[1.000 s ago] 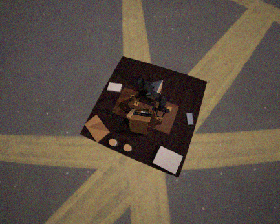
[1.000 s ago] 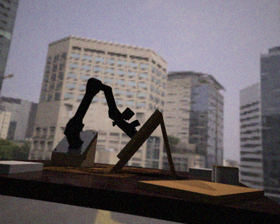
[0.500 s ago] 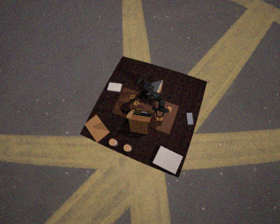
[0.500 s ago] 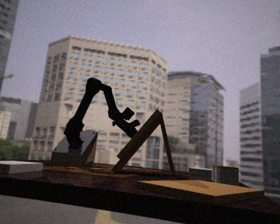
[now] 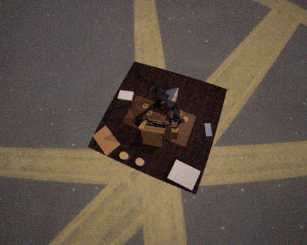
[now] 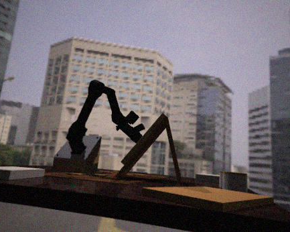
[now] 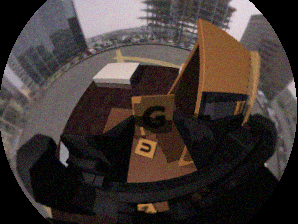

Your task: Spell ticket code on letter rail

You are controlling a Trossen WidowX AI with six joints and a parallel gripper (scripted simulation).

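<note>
My gripper [image 5: 174, 122] [image 6: 140, 138] [image 7: 154, 116] is shut on the G tile [image 7: 154, 110], a tan tile with a black G facing the wrist camera. It holds the tile above the brown mat [image 5: 189, 132] [image 7: 142, 172], beside one end of the tilted wooden board [image 5: 152, 137] [image 6: 151, 135] [image 7: 225, 62]. A U tile [image 7: 145, 148] lies on the mat below. Other tiles [image 5: 145, 105] [image 5: 149, 113] [image 5: 186, 119] lie around the mat, their letters too small to read. The board's rail is dark, and its contents and the ticket's code cannot be read.
A white block [image 5: 125, 95] [image 6: 17, 173] stands near one counter edge, and a larger white slab [image 5: 183, 174] [image 7: 117, 73] near a corner. An orange slab [image 5: 106, 140] [image 6: 208, 198] and two round things [image 5: 123, 155] [image 5: 140, 161] are behind the board. A blue-grey block [image 5: 208, 129] lies near another edge.
</note>
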